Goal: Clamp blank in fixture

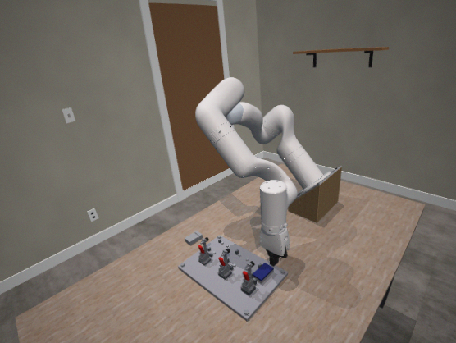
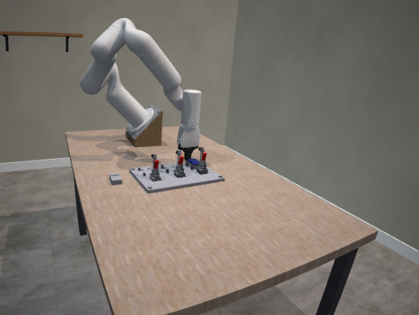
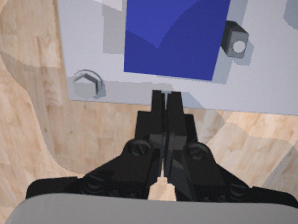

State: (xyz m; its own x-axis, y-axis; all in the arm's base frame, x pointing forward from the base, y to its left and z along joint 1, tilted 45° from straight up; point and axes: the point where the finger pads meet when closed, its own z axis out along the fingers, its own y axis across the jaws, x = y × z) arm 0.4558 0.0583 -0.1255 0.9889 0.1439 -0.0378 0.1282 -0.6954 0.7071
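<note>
Blue blank seated in the end nest, closed fingers poised at its edge

The blank (image 1: 262,272) lies in the lower-right nest of the fixture plate (image 1: 213,289), probably being nudged against its blocks by the gripper (image 3: 165,99), whose fingers are pressed together on nothing; the finished part (image 1: 193,237) lies on the surface (image 1: 123,295), left of the plate.

Exterior view, upper left of centre: grey fixture plate (image 2: 211,180) on wooden table (image 2: 226,241), three red-handled clamps (image 2: 156,164) upright. Blue blank (image 2: 194,161) at the plate's far right. Gripper (image 2: 188,155), fingers together, empty, just behind it. Grey part (image 2: 115,178) lies on the table left of the plate.
</note>
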